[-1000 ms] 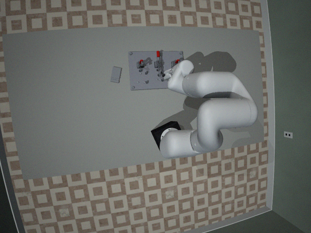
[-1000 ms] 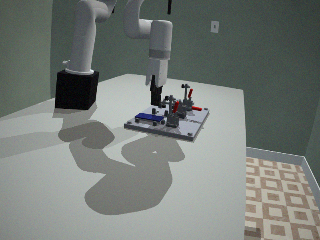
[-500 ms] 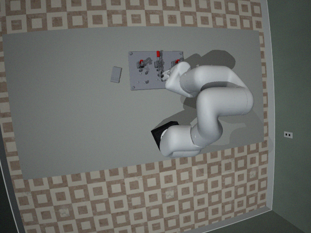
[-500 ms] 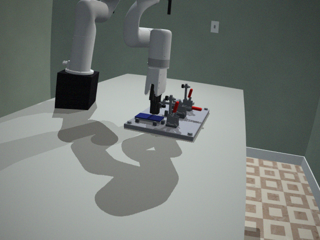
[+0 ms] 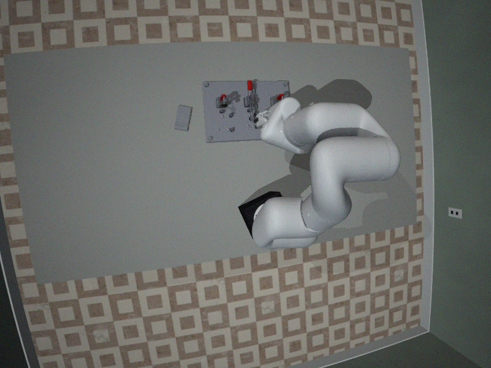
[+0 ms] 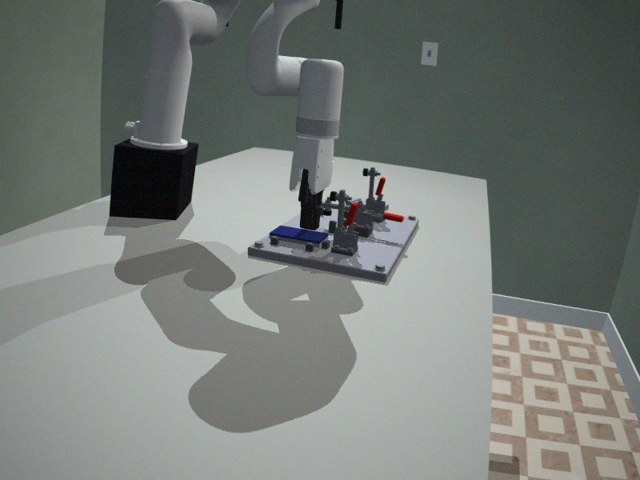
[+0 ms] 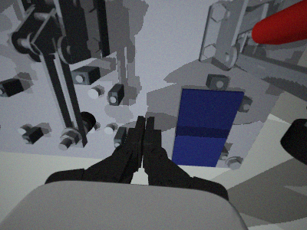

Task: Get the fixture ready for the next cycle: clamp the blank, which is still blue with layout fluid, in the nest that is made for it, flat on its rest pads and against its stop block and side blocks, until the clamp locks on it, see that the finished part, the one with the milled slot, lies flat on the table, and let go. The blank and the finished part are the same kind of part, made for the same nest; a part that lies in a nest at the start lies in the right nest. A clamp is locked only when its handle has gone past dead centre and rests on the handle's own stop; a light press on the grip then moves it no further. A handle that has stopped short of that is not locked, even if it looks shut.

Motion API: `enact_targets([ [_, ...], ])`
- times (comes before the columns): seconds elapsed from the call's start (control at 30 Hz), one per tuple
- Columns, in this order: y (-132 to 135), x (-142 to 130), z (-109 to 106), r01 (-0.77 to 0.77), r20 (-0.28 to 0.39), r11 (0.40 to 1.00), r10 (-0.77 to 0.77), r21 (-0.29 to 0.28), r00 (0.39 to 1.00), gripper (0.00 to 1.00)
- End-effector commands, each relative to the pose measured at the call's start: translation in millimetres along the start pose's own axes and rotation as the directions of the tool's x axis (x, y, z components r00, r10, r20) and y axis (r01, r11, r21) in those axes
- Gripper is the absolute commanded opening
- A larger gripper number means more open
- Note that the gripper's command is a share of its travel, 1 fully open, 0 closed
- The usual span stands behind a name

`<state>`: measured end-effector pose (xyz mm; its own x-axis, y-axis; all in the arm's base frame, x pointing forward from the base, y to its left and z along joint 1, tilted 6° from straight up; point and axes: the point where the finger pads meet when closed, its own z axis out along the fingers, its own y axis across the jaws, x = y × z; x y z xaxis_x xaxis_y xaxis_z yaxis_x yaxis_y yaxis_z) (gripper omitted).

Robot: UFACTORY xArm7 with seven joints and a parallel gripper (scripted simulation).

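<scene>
- Top: grey slotted finished part (image 5: 183, 117) flat on table (image 5: 99, 178), beside grey fixture plate (image 5: 213, 130).
- Exterior: flat blue blank (image 6: 299, 234) in end nest, unclamped.
- Wrist: black gripper (image 7: 143, 126) closed, empty, probably for pushing a handle.

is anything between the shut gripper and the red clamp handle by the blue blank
Nothing visible blocks it. The gripper, shut on nothing, hangs over the plate beside the blue blank; the red handle stands raised beyond the blank.
</scene>
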<state>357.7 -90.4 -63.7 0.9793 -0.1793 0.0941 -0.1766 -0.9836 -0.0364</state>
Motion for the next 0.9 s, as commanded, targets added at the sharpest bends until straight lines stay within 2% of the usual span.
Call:
enact_targets([
  [0.0,0.4,1.8,1.2,0.0,-0.003,1.0,0.0,-0.001,1.0,0.0],
  [0.87,4.5,2.4,2.9,0.0,-0.003,1.0,0.0,-0.001,1.0,0.0],
])
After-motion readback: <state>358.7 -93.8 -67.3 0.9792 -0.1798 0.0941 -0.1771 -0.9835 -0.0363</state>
